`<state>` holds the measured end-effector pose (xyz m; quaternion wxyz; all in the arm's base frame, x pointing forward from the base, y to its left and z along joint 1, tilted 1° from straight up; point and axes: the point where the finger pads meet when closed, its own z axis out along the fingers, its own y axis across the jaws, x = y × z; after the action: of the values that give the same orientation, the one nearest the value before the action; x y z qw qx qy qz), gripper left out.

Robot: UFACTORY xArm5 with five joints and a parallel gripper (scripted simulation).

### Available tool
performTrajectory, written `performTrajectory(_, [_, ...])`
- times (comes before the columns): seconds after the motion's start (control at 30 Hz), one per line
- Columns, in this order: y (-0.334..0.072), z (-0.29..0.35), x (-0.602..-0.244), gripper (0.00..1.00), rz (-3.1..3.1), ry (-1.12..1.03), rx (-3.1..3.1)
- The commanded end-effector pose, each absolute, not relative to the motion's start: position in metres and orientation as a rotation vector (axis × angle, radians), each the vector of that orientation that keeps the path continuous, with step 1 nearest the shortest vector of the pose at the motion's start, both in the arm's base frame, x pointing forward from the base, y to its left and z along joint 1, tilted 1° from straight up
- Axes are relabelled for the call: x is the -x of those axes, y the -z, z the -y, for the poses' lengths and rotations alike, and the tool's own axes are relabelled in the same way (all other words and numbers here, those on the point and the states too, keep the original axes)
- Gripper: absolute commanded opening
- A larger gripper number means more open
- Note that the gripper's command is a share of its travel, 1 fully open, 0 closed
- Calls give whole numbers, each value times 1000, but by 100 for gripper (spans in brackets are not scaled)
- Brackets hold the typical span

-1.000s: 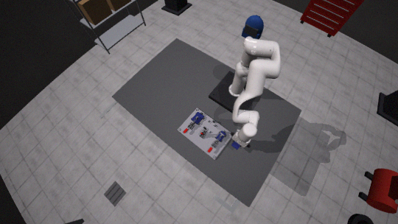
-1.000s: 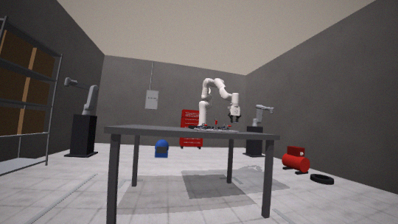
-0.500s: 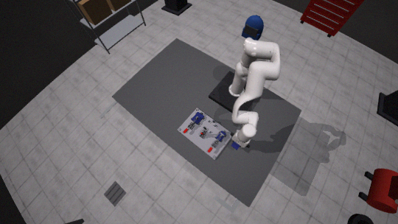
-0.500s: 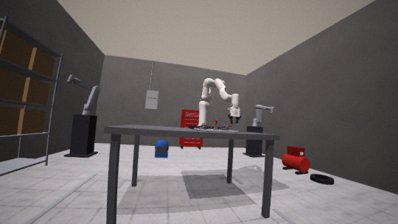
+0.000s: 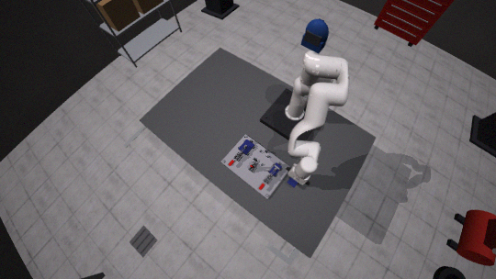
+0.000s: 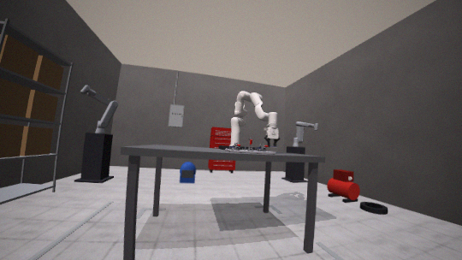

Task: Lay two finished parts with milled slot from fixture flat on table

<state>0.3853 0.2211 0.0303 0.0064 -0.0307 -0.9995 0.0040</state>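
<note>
The light grey fixture plate (image 5: 258, 166) lies on the dark table top and also shows small in the side view (image 6: 248, 149). It carries blue pieces at its far left (image 5: 246, 147) and right (image 5: 276, 169), plus small red clamp handles (image 5: 262, 186). I cannot tell slots at this size. My gripper (image 5: 294, 180) points down just off the plate's right end, low over the table; in the side view (image 6: 271, 144) it hangs close above the table top. It is shut on a small blue part (image 5: 290, 183), which shows beneath the wrist.
The arm's black base (image 5: 287, 115) sits on the table behind the plate. Around the table stand a shelf rack (image 5: 133, 23), a red tool cabinet (image 5: 411, 16), a red compressor (image 6: 343, 187) and a blue helmet (image 6: 187, 172) on the floor.
</note>
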Motion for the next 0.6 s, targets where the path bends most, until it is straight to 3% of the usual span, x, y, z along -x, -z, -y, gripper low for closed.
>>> performTrajectory(0.0, [-18,-222,-387,0,3131,-9,96])
performTrajectory(0.57, [8,-222,-387,0,3131,-9,96])
